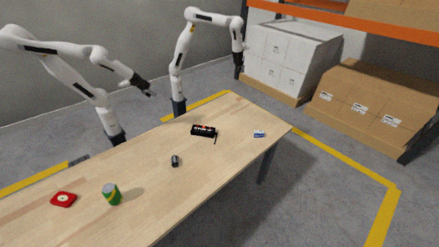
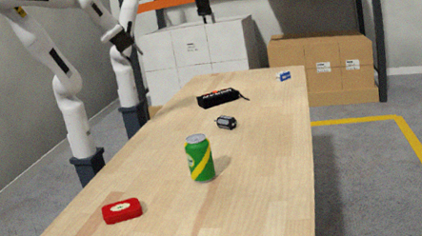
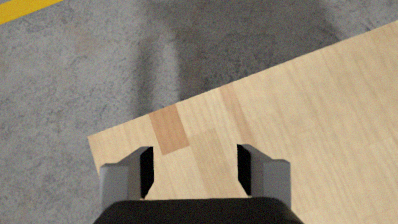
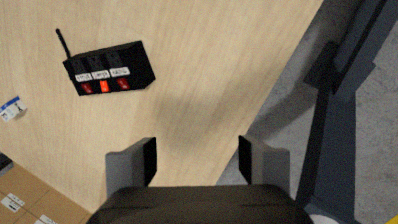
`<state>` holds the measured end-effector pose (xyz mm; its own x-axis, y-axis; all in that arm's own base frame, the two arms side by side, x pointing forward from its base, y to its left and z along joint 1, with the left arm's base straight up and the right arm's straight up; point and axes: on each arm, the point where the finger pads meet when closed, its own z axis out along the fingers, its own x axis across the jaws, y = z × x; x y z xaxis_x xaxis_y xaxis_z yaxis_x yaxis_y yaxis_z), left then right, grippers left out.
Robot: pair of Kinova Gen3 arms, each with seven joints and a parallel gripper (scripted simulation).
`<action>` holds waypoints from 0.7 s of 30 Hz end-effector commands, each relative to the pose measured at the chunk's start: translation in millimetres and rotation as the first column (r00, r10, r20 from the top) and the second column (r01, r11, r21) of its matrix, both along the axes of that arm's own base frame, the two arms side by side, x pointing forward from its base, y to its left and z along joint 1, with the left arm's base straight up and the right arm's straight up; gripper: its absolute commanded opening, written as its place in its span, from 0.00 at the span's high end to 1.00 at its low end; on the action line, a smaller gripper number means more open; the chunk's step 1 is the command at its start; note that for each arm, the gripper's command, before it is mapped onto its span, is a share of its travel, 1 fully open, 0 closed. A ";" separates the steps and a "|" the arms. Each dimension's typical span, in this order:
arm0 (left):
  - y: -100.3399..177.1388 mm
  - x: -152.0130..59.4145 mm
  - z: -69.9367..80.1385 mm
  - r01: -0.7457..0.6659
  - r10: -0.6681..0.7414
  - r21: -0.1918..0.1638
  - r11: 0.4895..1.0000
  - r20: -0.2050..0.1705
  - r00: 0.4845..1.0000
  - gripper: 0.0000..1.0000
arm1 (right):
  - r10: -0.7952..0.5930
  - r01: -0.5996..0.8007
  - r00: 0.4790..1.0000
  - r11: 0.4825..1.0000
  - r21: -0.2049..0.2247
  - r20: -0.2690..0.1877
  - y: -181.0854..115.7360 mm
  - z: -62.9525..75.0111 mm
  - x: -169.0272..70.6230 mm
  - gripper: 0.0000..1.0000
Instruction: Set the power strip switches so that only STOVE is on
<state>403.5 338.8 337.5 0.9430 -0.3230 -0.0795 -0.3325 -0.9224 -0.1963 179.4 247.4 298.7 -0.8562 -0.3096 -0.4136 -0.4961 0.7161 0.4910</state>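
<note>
The words on the black strip (image 1: 203, 131) (image 2: 218, 98) (image 4: 111, 66) look fuzzy. The left claw (image 1: 237, 77) (image 2: 205, 20) (image 3: 195, 163) and right claw (image 1: 151, 93) (image 2: 138, 49) (image 4: 197, 153) are wide open, holding nothing.
</note>
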 end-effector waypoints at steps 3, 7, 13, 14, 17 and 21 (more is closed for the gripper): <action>2.7 -2.7 -0.4 -0.025 0.025 0.000 1.000 0.005 1.000 0.00 | -0.004 0.004 1.000 1.000 -0.022 -0.014 8.5 1.8 8.1 0.00; 4.6 -4.9 -1.5 -0.044 0.044 -0.002 0.999 0.008 0.999 0.00 | -0.007 0.006 1.000 0.999 -0.037 -0.022 14.3 2.3 13.7 0.00; 13.3 -15.3 -6.5 -0.131 0.131 -0.009 0.991 0.019 0.991 0.00 | -0.018 0.012 0.998 0.995 -0.099 -0.054 39.7 1.3 38.8 0.00; 15.2 -17.6 -7.6 -0.150 0.151 -0.011 0.989 0.022 0.988 0.00 | -0.019 0.013 0.998 0.994 -0.111 -0.059 45.1 0.5 44.3 0.00; 21.4 -25.6 -11.4 -0.216 0.216 -0.017 0.976 0.030 0.976 0.00 | -0.024 0.013 0.997 0.989 -0.149 -0.072 62.1 -3.7 61.7 0.00; 31.0 -39.1 -17.5 -0.320 0.321 -0.028 0.947 0.042 0.946 0.00 | -0.025 0.009 0.996 0.982 -0.188 -0.082 81.0 -10.8 81.4 0.00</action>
